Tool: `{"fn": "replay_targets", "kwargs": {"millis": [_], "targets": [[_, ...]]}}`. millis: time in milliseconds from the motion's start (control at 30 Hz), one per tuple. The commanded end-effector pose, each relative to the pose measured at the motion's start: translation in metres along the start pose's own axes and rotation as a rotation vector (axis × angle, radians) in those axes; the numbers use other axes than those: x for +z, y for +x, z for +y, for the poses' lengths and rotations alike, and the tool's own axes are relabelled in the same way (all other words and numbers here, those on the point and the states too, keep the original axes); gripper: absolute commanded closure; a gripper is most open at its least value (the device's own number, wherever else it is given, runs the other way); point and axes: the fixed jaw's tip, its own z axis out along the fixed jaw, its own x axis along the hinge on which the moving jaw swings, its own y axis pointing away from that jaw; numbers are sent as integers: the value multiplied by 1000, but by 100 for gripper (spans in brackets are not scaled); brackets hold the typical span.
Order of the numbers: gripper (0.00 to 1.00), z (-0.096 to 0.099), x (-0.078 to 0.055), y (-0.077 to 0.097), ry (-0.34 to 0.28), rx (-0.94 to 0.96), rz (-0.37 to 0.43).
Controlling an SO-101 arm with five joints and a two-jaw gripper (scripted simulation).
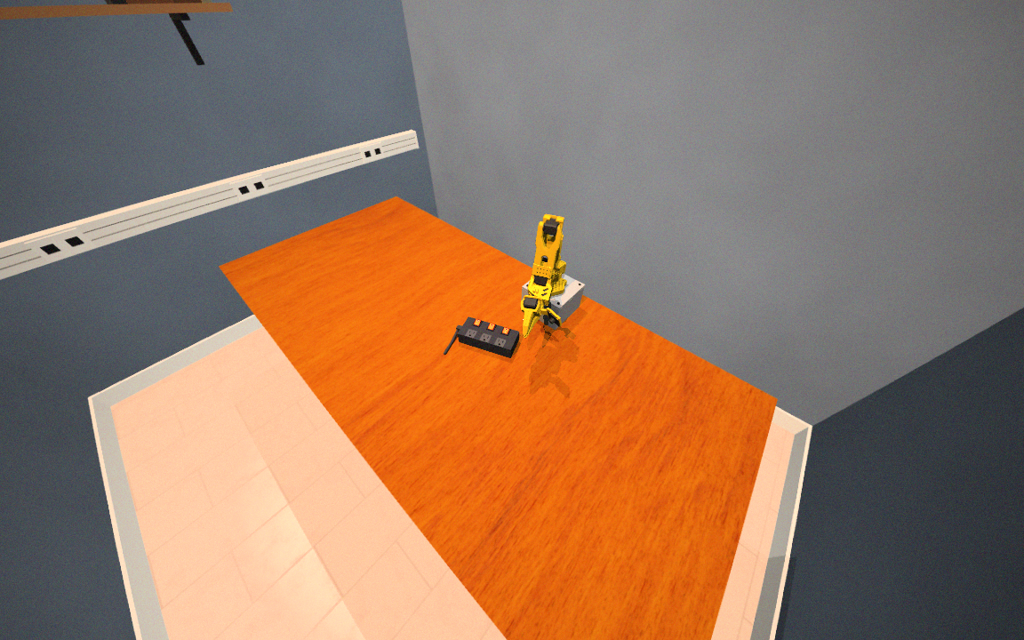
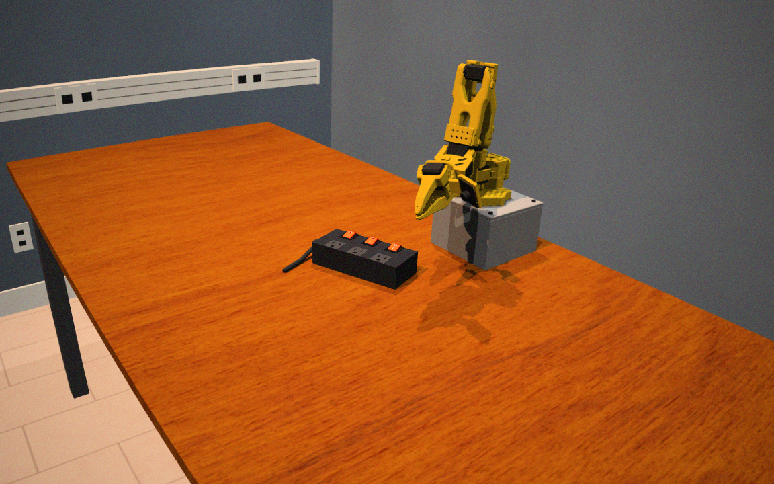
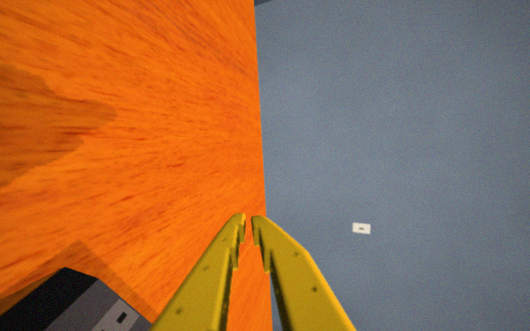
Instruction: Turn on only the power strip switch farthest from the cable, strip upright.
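Observation:
The black power strip lies right way up on the orange table, just left of the arm's base. It has three orange rocker switches along its far top edge. Its cable leaves the left end, away from the arm. I cannot tell which switches are on. My yellow gripper is shut with nothing between its jaws. It hangs above the table, tilted down, a little right of and above the strip's near end. The strip does not show in the wrist view.
The arm stands on a grey box at the table's far edge, close to the grey wall. A dark and grey block fills the bottom left corner of the wrist view. The table's left edge drops to a tiled floor.

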Motion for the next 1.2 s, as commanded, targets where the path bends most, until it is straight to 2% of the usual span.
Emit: {"fn": "replay_targets", "kwargs": {"millis": [0, 167, 233, 433, 600, 733, 800, 867, 1167], "targets": [[100, -6, 6, 6, -22, 67, 34], [100, -10, 11, 14, -73, 166, 83], [100, -10, 11, 14, -73, 166, 83], [100, -17, 15, 26, -139, 311, 160], [100, -26, 13, 36, -194, 449, 238], [100, -34, 7, 44, -233, 564, 306], [100, -34, 7, 44, -233, 564, 306], [100, -38, 3, 48, -251, 623, 342], [100, -55, -25, 60, -314, 876, 508]]}}
